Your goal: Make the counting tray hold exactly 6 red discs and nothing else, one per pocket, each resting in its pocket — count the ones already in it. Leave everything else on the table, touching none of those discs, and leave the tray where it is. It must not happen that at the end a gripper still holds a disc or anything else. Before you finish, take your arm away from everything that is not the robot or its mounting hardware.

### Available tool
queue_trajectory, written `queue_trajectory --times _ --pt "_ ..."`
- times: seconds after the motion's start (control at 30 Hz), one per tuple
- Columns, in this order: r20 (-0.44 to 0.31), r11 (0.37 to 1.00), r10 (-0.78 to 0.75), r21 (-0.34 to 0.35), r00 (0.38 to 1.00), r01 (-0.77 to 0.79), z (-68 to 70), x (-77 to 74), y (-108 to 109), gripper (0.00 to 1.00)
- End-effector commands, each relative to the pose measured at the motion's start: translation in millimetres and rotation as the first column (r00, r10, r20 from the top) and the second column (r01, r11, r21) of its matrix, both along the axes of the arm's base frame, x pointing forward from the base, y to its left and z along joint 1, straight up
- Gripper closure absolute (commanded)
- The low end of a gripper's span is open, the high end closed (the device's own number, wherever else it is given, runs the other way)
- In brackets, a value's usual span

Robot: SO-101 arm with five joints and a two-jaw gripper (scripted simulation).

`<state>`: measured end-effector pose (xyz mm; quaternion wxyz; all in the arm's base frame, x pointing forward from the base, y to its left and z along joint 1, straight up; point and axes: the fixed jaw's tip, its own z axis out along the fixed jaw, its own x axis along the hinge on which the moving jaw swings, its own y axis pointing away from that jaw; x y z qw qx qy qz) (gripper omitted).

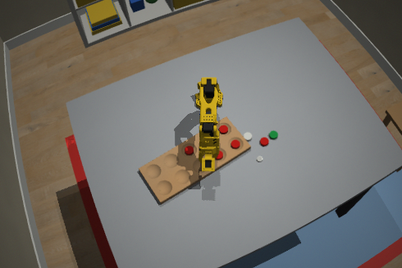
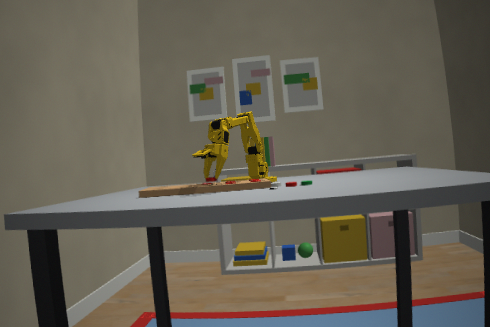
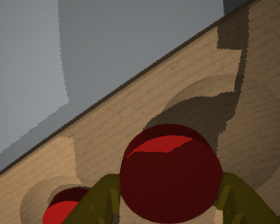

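As it hangs over the wooden tray (image 3: pixel 98 129), claw (image 3: pixel 169 208) clamped on 1 round, flat, dark-shaded red disc (image 3: pixel 171 173)

The arm (image 1: pixel 209 130) hides several counting tray (image 1: pixel 164 171) pockets from above.

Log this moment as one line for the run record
gripper: shut on red disc | position: over wooden tray, above an empty pocket | loose on table: red disc, green disc, two white discs

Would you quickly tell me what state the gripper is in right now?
Gripper: shut on a red disc, over the tray.
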<state>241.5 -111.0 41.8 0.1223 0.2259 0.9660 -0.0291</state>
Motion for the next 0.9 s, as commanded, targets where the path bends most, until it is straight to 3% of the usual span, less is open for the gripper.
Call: queue_trajectory --times 0.0,0.87 --pt "0.078 0.999 -0.027 -0.037 0.997 0.030 19.1 7.8 -12 1.00" --pt "0.078 0.996 -0.084 -0.037 0.993 0.087 18.7 2.3 -27 1.00"
